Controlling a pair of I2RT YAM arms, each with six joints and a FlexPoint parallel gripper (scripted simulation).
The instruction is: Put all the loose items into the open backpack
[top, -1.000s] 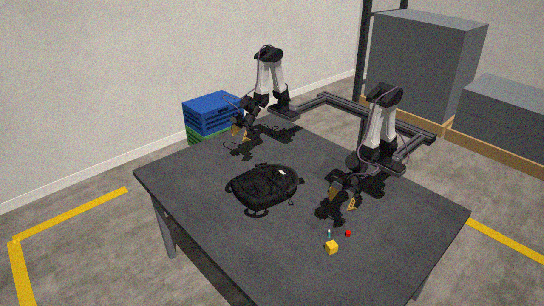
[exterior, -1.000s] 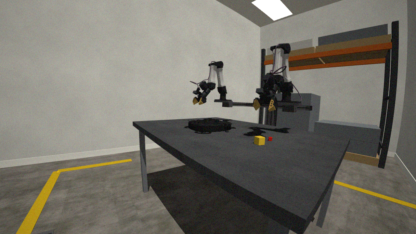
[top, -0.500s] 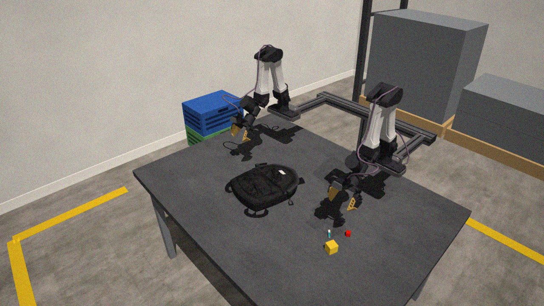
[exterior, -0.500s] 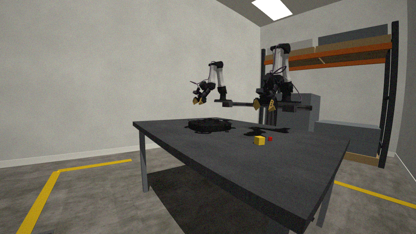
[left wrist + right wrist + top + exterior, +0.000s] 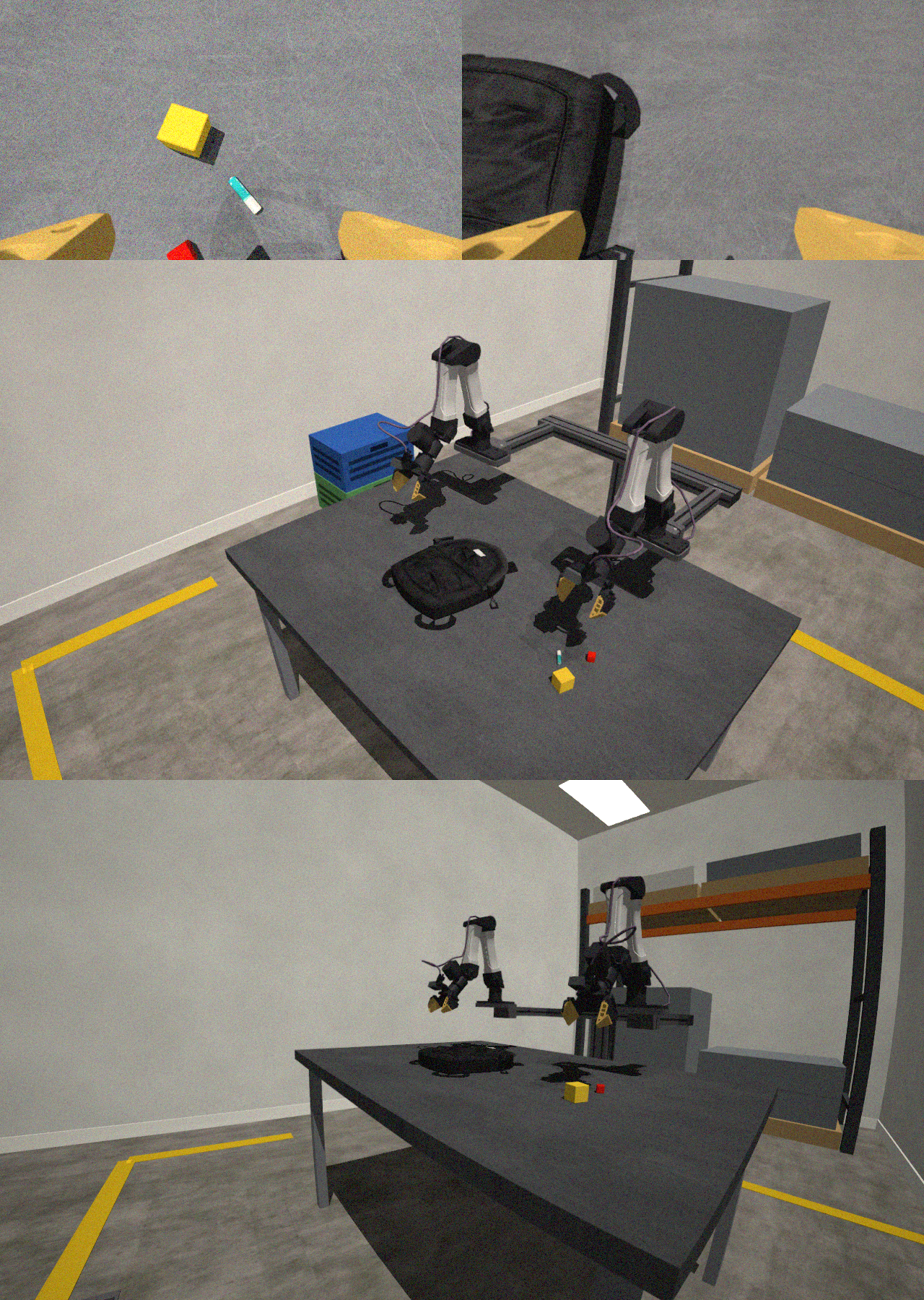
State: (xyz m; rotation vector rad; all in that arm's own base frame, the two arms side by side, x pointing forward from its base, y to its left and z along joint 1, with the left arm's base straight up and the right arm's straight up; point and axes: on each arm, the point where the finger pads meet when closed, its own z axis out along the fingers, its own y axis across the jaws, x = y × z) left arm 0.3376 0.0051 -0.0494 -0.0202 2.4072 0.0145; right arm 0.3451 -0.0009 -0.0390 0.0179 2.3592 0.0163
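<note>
A black backpack (image 5: pixel 445 576) (image 5: pixel 462 1059) (image 5: pixel 527 144) lies flat on the table; I cannot make out its opening. A yellow cube (image 5: pixel 562 680) (image 5: pixel 576 1092) (image 5: pixel 183 127), a small red cube (image 5: pixel 591 656) (image 5: pixel 600 1088) (image 5: pixel 182 251) and a teal-and-white stick (image 5: pixel 559 656) (image 5: pixel 244 194) lie apart on the table. My left gripper (image 5: pixel 580 602) (image 5: pixel 587 1019) (image 5: pixel 227 223) is open and empty, above the table on the rail side of these items. My right gripper (image 5: pixel 407 489) (image 5: pixel 439 1007) (image 5: pixel 689 219) is open and empty, above the table beyond the backpack.
The table (image 5: pixel 491 705) (image 5: pixel 652 1142) carries the backpack and the loose items. A strap loop (image 5: pixel 629 112) sticks out from the backpack's side. Blue and green crates (image 5: pixel 364 447) stand beyond the table's far edge. The arms' mounting rail (image 5: pixel 581 434) runs behind the table.
</note>
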